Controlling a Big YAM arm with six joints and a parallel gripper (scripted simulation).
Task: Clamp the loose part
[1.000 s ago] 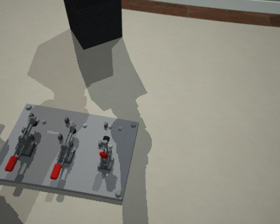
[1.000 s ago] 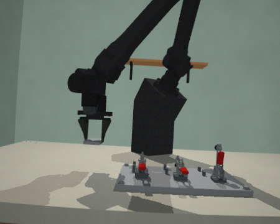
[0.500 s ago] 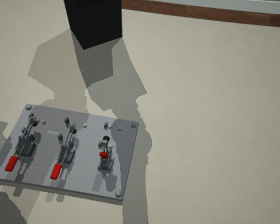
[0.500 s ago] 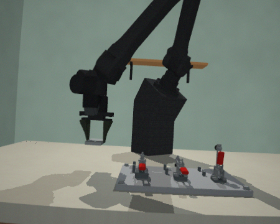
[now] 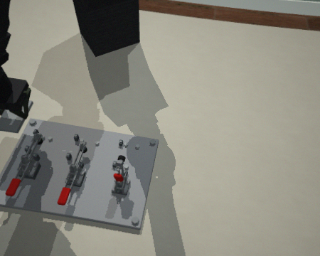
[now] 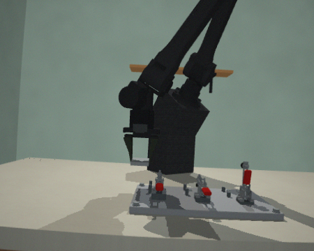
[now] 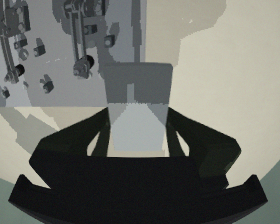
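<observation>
My gripper (image 6: 139,153) (image 7: 138,112) (image 5: 16,110) is shut on the loose part (image 6: 139,161) (image 7: 139,122) (image 5: 11,125), a flat grey plate. It holds the part level in the air, just off the far left corner of the grey fixture plate (image 5: 99,200) (image 6: 223,206) (image 7: 63,93). The fixture carries three toggle clamps with red handles. The left handle (image 5: 13,187) (image 6: 159,187) and the middle handle (image 5: 64,195) (image 6: 206,191) lie low. The right handle (image 5: 118,177) (image 6: 247,177) stands upright. Small pads and blocks mark the nests; their layout is hard to read.
The robot's black base block (image 5: 107,25) (image 6: 178,139) stands behind the fixture. A wooden edge (image 5: 231,16) runs along the far side of the table. Arm shadows fall across the fixture and the table.
</observation>
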